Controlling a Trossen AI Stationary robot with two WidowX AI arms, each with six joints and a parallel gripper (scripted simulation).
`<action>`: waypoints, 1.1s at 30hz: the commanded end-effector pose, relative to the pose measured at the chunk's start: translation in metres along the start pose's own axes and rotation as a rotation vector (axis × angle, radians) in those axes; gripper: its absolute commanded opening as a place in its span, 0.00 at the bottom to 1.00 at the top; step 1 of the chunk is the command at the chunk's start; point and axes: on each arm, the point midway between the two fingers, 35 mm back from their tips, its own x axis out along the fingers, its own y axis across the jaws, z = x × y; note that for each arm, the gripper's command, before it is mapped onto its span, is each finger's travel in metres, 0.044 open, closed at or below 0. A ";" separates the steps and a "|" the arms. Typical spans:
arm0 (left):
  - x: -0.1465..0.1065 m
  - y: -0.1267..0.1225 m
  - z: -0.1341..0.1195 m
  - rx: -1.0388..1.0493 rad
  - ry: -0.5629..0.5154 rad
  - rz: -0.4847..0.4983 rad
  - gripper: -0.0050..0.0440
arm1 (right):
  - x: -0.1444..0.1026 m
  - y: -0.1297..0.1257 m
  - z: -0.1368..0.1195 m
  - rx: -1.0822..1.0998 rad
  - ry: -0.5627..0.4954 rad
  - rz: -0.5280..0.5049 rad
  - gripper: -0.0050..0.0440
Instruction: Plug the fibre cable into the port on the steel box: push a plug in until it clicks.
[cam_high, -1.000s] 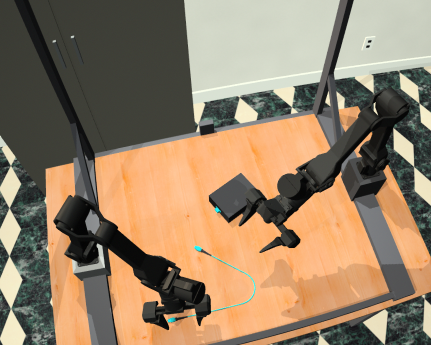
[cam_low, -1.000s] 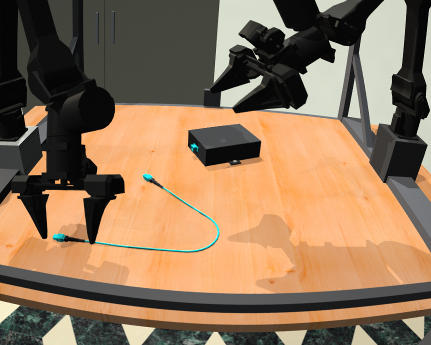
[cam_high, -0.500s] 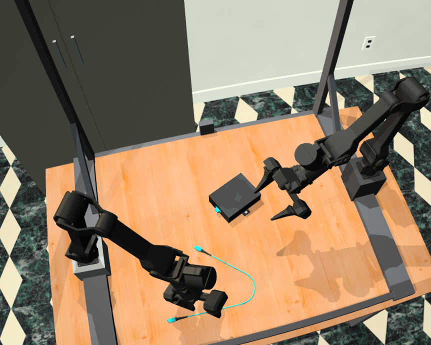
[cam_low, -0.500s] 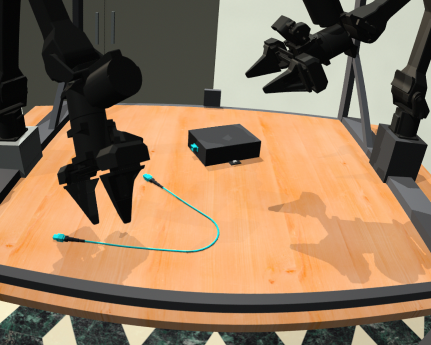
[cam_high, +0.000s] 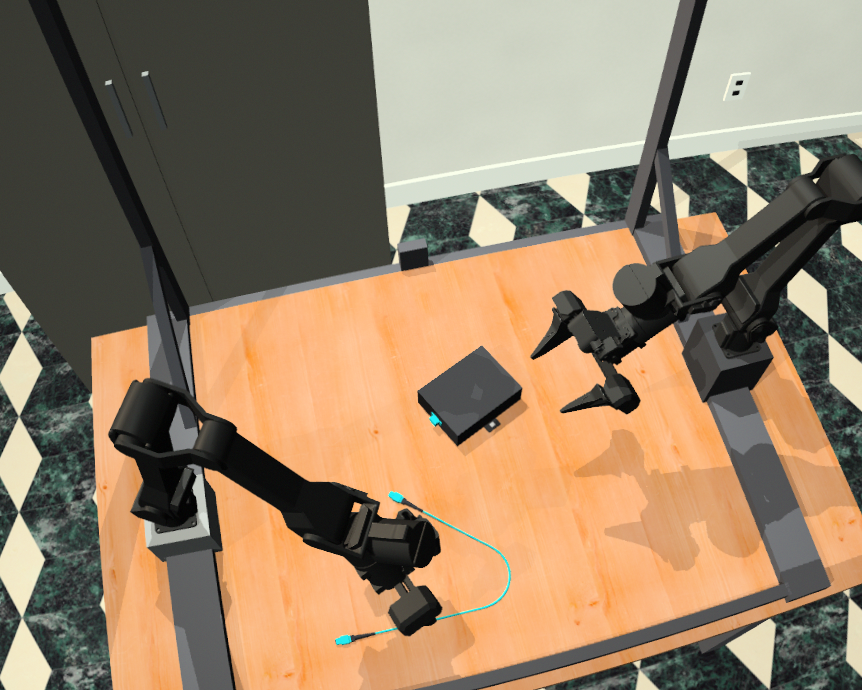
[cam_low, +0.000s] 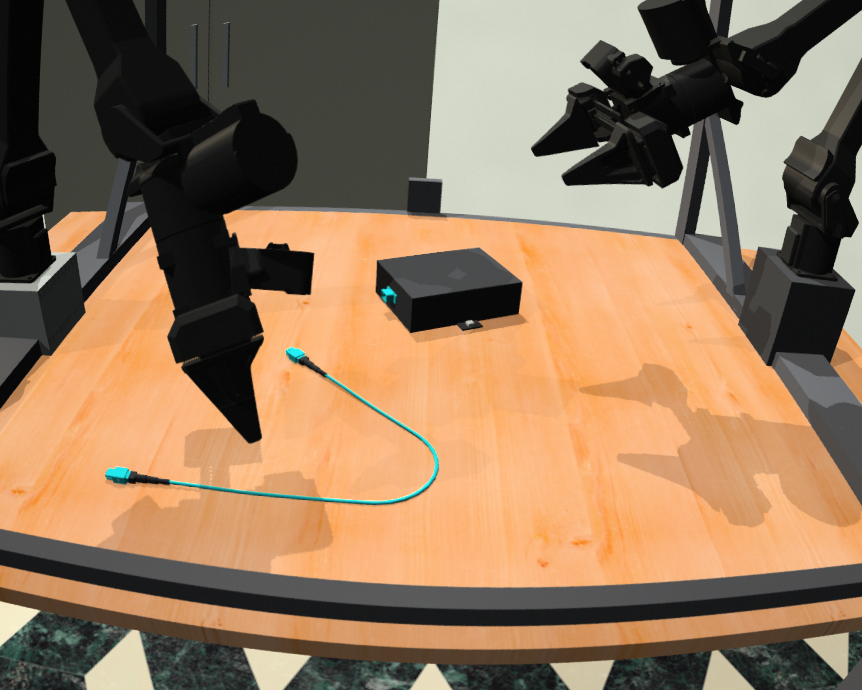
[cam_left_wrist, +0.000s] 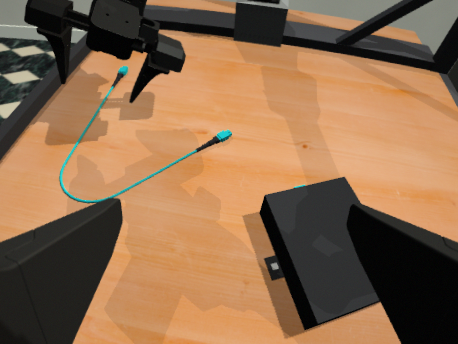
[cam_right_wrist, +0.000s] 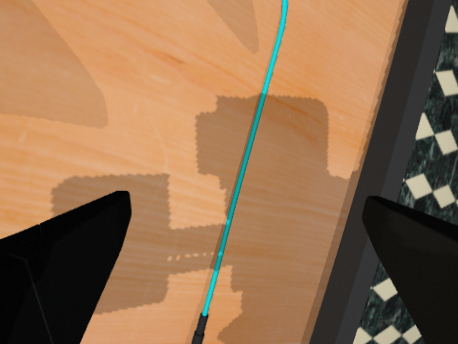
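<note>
The black steel box (cam_high: 470, 394) lies mid-table, its teal port (cam_high: 434, 419) on one side face; it also shows in the exterior view (cam_low: 449, 287). The teal fibre cable (cam_high: 496, 575) lies curved on the wood, with one plug (cam_high: 392, 494) nearer the box and the other plug (cam_high: 339, 640) near the front edge. My right gripper (cam_high: 409, 589) is open above the cable; in the right wrist view the cable (cam_right_wrist: 245, 150) runs between the spread fingers without touching them. My left gripper (cam_high: 549, 382) is open and empty in the air beside the box (cam_left_wrist: 320, 250).
A dark frame rail (cam_right_wrist: 380, 150) borders the table close to the right gripper. Upright posts (cam_high: 657, 143) and the two arm bases (cam_high: 726, 359) stand at the table's sides. A small black block (cam_high: 412, 255) sits at the back edge.
</note>
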 end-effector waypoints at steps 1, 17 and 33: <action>-0.011 -0.006 -0.002 0.006 -0.018 -0.014 1.00 | -0.004 0.009 0.009 0.208 -0.039 0.041 1.00; -0.014 -0.009 -0.006 0.012 -0.020 -0.025 1.00 | -0.011 0.041 0.030 0.858 -0.063 0.228 1.00; -0.013 -0.009 -0.005 0.013 -0.018 -0.024 1.00 | -0.020 0.071 0.048 1.495 0.046 0.435 1.00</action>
